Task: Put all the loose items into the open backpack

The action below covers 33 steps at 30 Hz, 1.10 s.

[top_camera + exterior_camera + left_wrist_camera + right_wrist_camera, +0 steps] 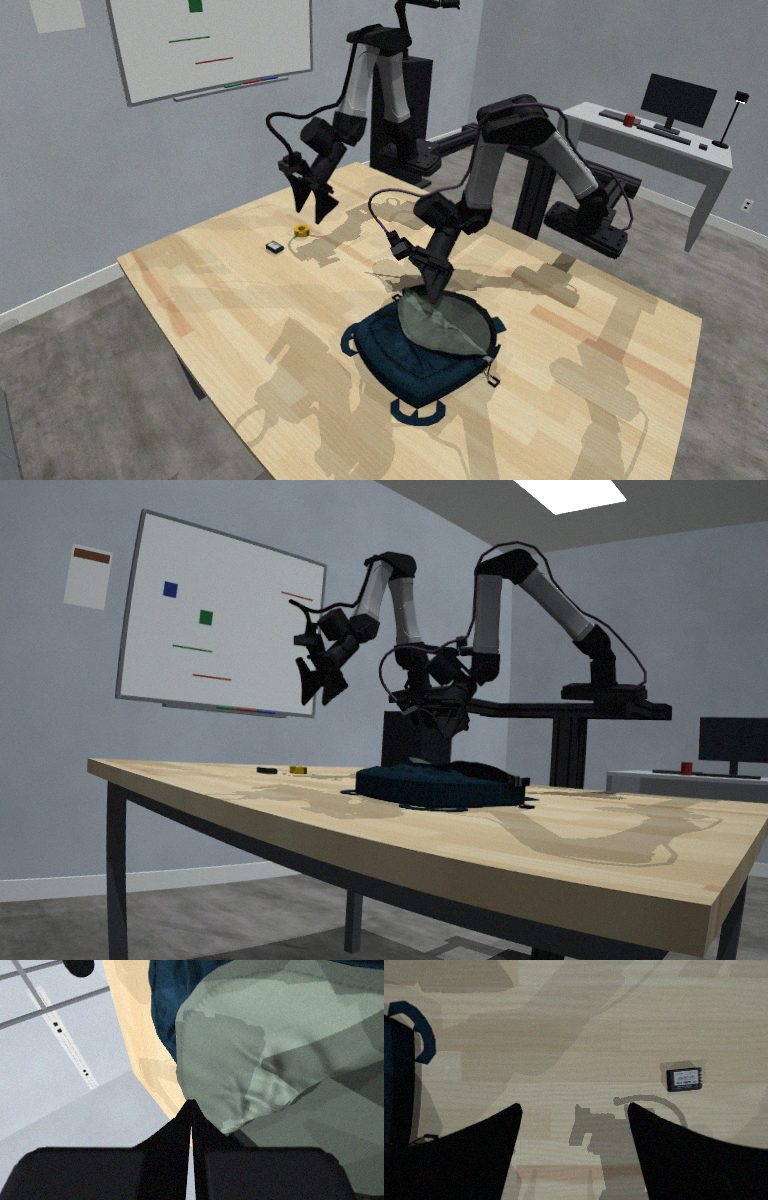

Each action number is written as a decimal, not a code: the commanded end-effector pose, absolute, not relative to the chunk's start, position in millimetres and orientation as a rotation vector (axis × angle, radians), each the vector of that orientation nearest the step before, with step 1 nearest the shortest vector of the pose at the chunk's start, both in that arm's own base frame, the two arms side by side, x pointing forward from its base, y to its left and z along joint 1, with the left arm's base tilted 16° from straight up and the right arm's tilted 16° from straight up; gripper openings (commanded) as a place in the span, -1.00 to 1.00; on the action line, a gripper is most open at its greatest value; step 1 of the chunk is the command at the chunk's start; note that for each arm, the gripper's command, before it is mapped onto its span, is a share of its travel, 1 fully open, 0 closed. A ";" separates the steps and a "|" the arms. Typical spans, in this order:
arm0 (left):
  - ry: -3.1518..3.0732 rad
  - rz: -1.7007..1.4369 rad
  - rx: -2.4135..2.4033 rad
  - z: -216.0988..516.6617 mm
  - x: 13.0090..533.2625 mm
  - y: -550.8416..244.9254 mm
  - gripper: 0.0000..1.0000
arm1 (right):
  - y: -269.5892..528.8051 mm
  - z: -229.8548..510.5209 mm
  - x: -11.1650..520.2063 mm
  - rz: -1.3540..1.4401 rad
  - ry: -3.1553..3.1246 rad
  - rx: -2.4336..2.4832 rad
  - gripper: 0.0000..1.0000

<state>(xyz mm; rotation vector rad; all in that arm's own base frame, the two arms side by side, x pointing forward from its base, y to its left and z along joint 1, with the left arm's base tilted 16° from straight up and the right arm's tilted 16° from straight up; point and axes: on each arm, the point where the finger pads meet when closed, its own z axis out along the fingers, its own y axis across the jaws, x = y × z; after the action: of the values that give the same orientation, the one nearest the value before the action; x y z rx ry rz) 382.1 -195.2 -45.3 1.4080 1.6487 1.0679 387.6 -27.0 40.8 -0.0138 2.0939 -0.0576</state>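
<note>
A label, too small to be read, is borne by the battery (274,247) (266,770) (684,1079) beyond the right gripper's (317,219) (314,703) (575,1106) wide-parted jaws; the left gripper's (434,301) (449,737) (191,1102) are shut together.

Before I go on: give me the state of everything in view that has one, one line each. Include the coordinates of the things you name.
Left gripper (434,301) (449,737) (191,1101): jaws shut, holding nothing.
Right gripper (308,217) (316,703) (575,1106): jaws open, empty.
Backpack (419,367) (419,788) (167,1005) (399,1085): lying flat, open.
Flap (433,333) (420,760) (225,1050): folded back, pale lining showing.
Battery pack (274,246) (266,770) (684,1079): label up, outside the backpack.
Yellow ring-shaped item (295,232) (298,769): on the table, unpacked.
Monitor (678,99) (734,739): screen dark.
</note>
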 end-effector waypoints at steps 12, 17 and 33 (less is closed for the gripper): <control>1.847 0.818 1.039 -14.8 384.3 -139.1 0.80 | -25.3 46.3 390.7 -0.055 2.077 -0.020 0.80; 1.905 0.743 0.941 -10.7 383.0 -119.7 0.80 | -25.3 46.3 390.7 -0.055 2.077 -0.020 0.80; 2.040 0.352 0.400 28.0 393.8 -38.6 0.80 | -25.3 46.3 390.7 -0.055 2.077 -0.020 0.80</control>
<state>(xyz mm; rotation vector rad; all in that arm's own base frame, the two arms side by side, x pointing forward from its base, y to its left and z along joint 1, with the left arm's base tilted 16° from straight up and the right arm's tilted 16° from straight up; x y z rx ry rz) 386.1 -35.3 16.9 0.4809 2.0327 0.5067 387.6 -27.0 40.8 -0.0138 2.0939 -0.0576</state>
